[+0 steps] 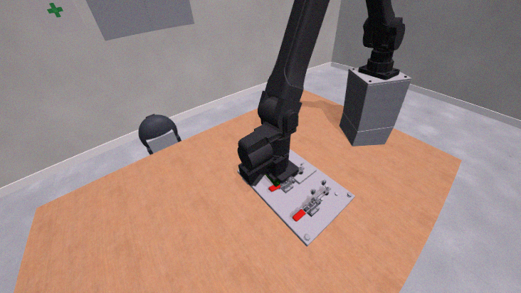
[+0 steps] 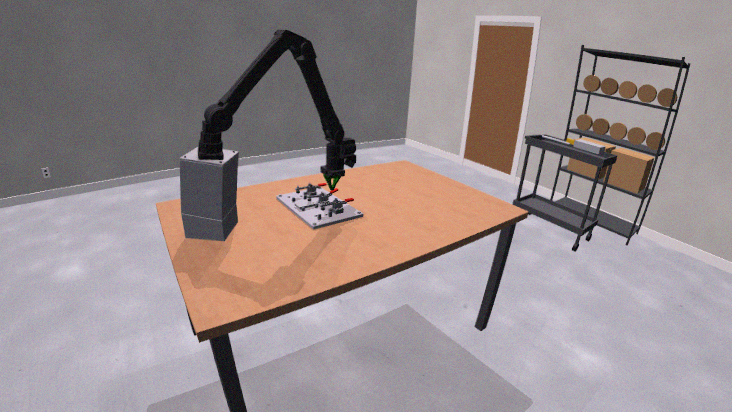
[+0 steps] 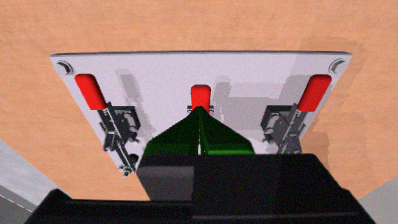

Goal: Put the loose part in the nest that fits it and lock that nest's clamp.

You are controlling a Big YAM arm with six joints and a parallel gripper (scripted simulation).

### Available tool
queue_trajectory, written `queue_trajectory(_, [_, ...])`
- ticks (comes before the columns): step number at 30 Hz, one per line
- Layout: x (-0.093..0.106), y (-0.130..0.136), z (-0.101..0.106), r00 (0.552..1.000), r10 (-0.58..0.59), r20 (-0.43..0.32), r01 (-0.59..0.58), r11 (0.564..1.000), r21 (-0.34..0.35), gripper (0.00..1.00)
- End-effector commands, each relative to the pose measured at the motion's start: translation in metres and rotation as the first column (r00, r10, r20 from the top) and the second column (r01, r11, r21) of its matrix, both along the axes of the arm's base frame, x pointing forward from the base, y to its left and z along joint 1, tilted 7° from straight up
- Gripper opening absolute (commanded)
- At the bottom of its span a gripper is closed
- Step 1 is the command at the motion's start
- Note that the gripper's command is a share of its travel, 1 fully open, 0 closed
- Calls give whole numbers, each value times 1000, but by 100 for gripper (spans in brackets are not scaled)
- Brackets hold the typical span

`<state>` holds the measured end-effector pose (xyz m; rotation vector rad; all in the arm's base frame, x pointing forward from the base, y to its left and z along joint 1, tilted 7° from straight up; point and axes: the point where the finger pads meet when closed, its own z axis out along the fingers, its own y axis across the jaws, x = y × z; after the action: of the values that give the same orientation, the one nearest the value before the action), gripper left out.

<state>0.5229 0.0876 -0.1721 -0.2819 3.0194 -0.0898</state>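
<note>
My gripper (image 1: 277, 183) (image 2: 332, 189) (image 3: 199, 111) is shut and empty. Its green fingertips are at the red handle (image 1: 272, 188) (image 3: 200, 95) of the middle clamp, on or just above it; contact cannot be told. A flat pale plate-like part (image 1: 307, 176) lies in the middle nest, on the robot-base side of that clamp. The gripper hides the middle clamp's bar in the wrist view, and its seating on the part cannot be made out. The fixture plate (image 1: 287, 209) (image 2: 297, 212) (image 3: 165, 67) lies on the table.
The outer clamps' red handles (image 3: 90, 92) (image 3: 315, 93) stand on either side of the gripper, pointing away from the robot base. Bolts (image 1: 307, 237) (image 3: 64, 67) stick up at the fixture's corners. The robot's grey pedestal (image 1: 375, 109) (image 2: 208, 194) stands behind the fixture.
</note>
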Motion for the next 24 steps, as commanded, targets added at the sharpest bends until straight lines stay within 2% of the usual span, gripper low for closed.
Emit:
queue_trajectory(1, [9,-1,-7,1000,-2,6,2,1000,1,0])
queue_trajectory(6, [13,0,-7,1000,-2,16,2,1000,3,0])
queue_trajectory(24, [9,-2,-9,1000,-2,5,2,1000,0,0])
